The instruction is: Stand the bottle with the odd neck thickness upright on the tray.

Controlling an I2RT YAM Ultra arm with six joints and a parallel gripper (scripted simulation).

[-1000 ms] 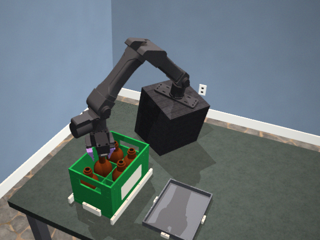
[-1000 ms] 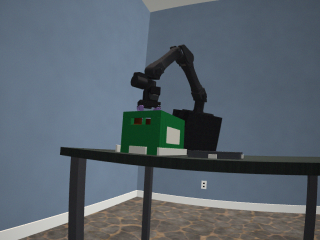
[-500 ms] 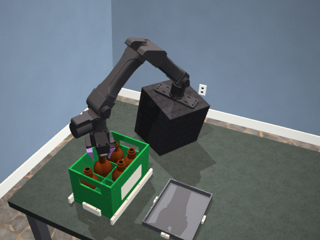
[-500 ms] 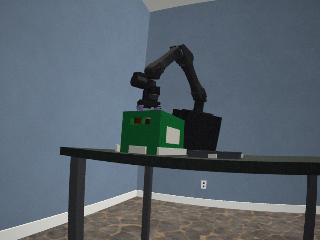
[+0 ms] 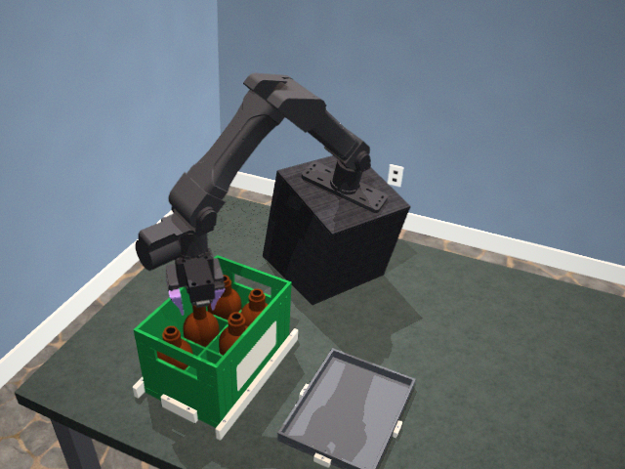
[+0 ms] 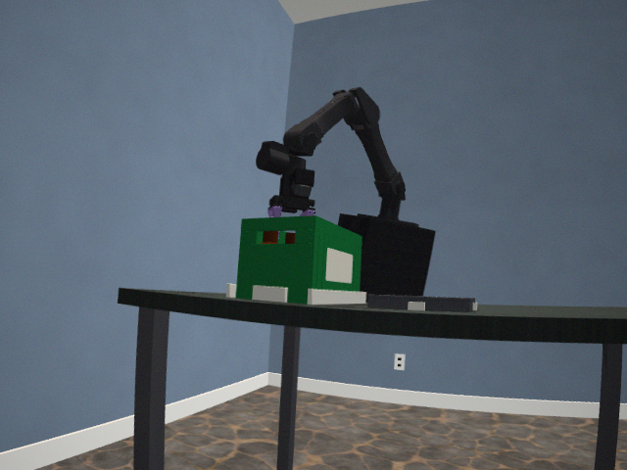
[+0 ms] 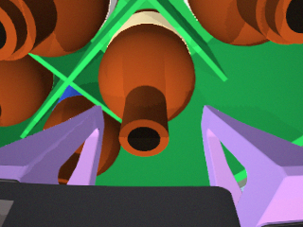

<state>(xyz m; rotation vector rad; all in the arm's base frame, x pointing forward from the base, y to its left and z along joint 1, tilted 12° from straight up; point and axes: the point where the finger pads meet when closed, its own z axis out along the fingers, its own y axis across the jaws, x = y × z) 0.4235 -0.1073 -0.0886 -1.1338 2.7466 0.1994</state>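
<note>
Approach to the centre bottle, crate at the table's front-left corner.
Your gripper (image 5: 197, 301) hangs spread and empty astride the bottle (image 7: 147, 76) neck in the crate (image 5: 252, 353); next you likely lower, pinch below the lip, and carry it to the tray (image 5: 303, 413) at the front edge.

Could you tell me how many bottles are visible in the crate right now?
5, all standing in the green crate: front-left, centre under the tool, back, right, front-right.
</note>
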